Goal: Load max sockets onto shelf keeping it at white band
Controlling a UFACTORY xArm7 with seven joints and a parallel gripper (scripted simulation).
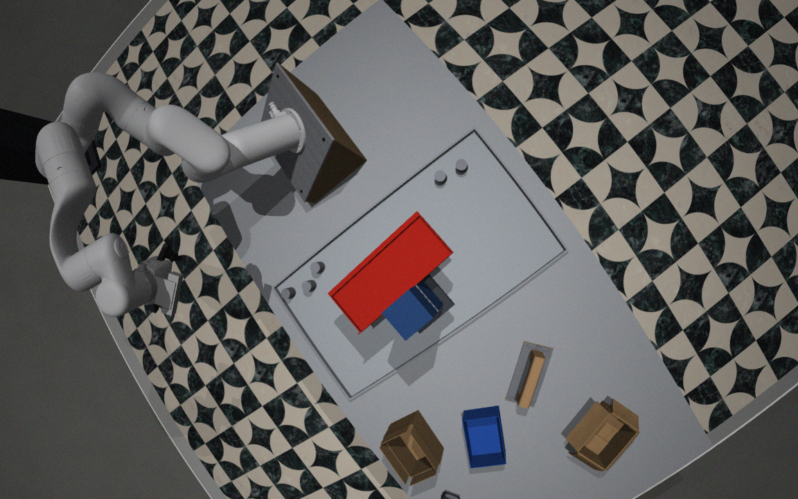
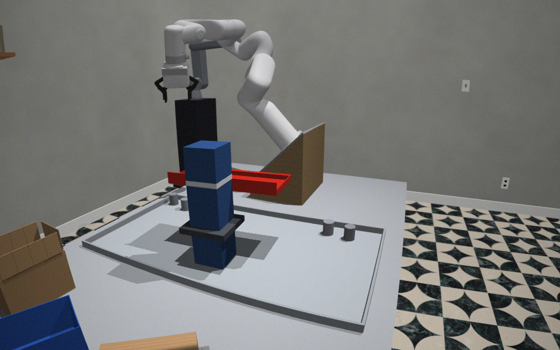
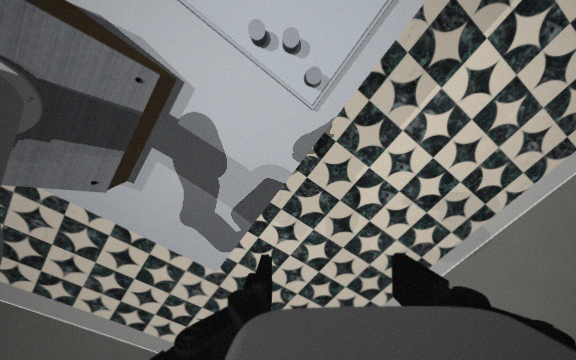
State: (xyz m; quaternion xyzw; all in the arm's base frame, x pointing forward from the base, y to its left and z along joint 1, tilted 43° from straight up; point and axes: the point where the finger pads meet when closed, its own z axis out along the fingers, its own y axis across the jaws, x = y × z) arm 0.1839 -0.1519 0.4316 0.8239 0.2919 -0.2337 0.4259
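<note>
The red shelf point(image 1: 389, 273) point(image 2: 255, 184) is empty, level with the white band point(image 2: 201, 184) on the blue post point(image 1: 411, 313) point(image 2: 208, 204). Three grey sockets, one point(image 1: 317, 267) point(image 3: 291, 39), another point(image 1: 309, 285) point(image 3: 257, 31) and a third point(image 1: 288, 292) point(image 3: 313, 76), stand in the left corner of the outlined area in the top view. Two more, a socket point(image 1: 440, 178) point(image 2: 328, 227) and a socket point(image 1: 461, 165) point(image 2: 349, 232), stand near its upper corner. My gripper point(image 2: 177, 99) point(image 3: 331, 274) is open and empty, high up and away from shelf and sockets.
A dark collar point(image 2: 203, 233) surrounds the post below the band. A low rim point(image 2: 273, 308) borders the area. The arm's wedge-shaped base point(image 1: 334, 161) point(image 2: 312, 165) stands behind. Cardboard boxes point(image 1: 429, 443) point(image 1: 625, 440), a blue bin point(image 1: 484, 437) and a wooden block point(image 1: 532, 378) lie beyond the rim.
</note>
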